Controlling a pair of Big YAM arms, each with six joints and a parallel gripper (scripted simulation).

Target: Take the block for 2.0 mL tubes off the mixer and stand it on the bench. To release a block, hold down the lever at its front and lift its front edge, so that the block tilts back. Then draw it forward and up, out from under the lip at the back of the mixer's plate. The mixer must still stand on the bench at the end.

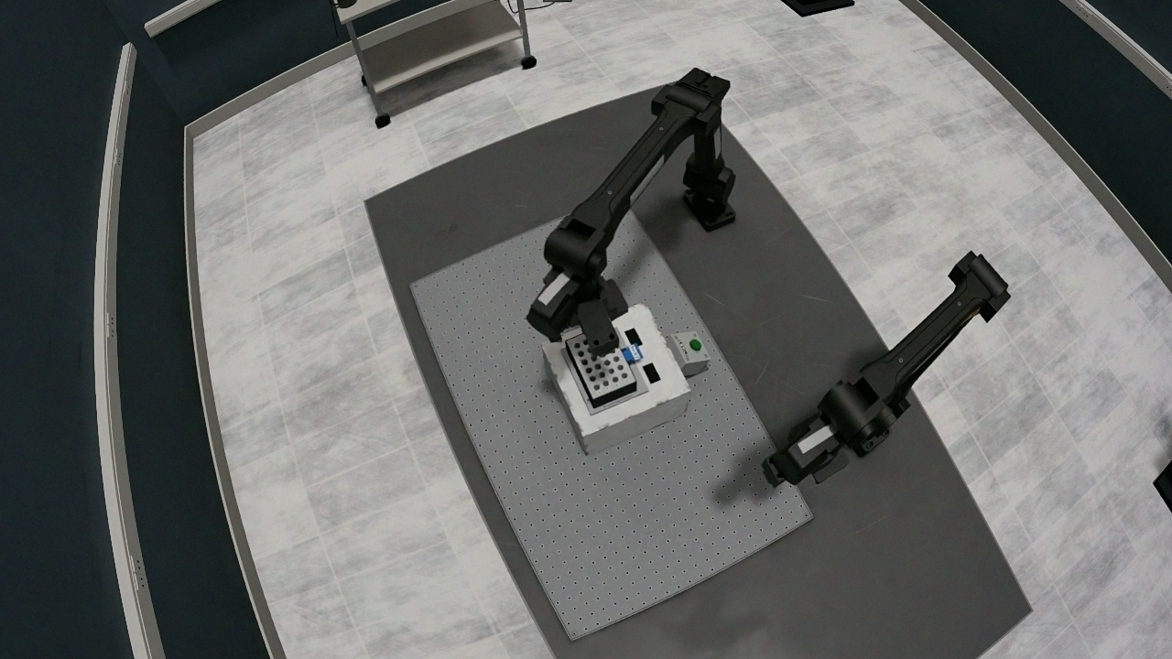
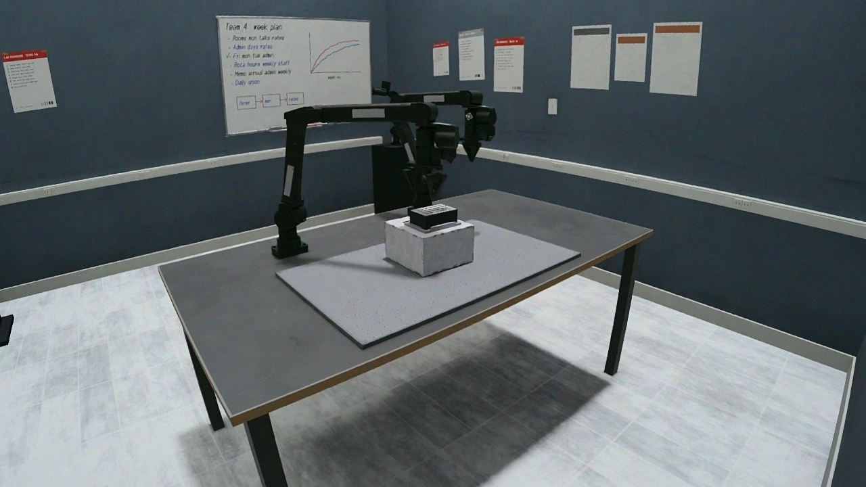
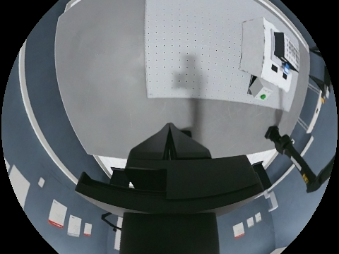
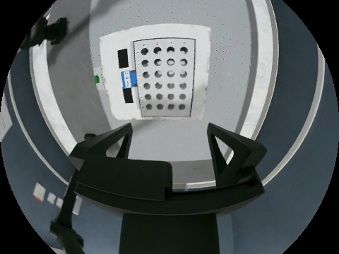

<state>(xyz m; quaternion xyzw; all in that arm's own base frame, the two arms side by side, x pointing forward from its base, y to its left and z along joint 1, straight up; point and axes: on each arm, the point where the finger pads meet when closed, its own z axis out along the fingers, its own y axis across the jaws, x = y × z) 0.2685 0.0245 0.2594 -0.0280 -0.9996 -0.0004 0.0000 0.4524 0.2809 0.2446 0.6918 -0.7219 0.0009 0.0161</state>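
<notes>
The right end effector is spread wide above the block. The left end effector is clenched on nothing.

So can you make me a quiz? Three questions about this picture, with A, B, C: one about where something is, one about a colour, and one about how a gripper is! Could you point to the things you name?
1. Where is the block (image 1: 614, 394) (image 2: 433, 219) (image 3: 279, 46) (image 4: 164, 80)?
A) On the floor
B) On top of the mixer (image 1: 634, 424) (image 2: 405, 248) (image 3: 252, 46) (image 4: 155, 32)
C) In a gripper

2. What colour is the round button (image 1: 695, 345) (image 3: 263, 97) (image 4: 97, 79) beside the mixer?
A) Green
B) Red
C) Yellow

3. How is the right gripper (image 1: 580, 339) (image 2: 421, 204) (image 3: 308, 61) (image 4: 169, 126)?
A) Shut on nothing
B) Shut on the block
C) Open

Answers:
1: B, the outside view shows it sitting up there.
2: A, the top view shows it green.
3: C, its own camera shows its fingers wide apart with nothing between them.
</notes>
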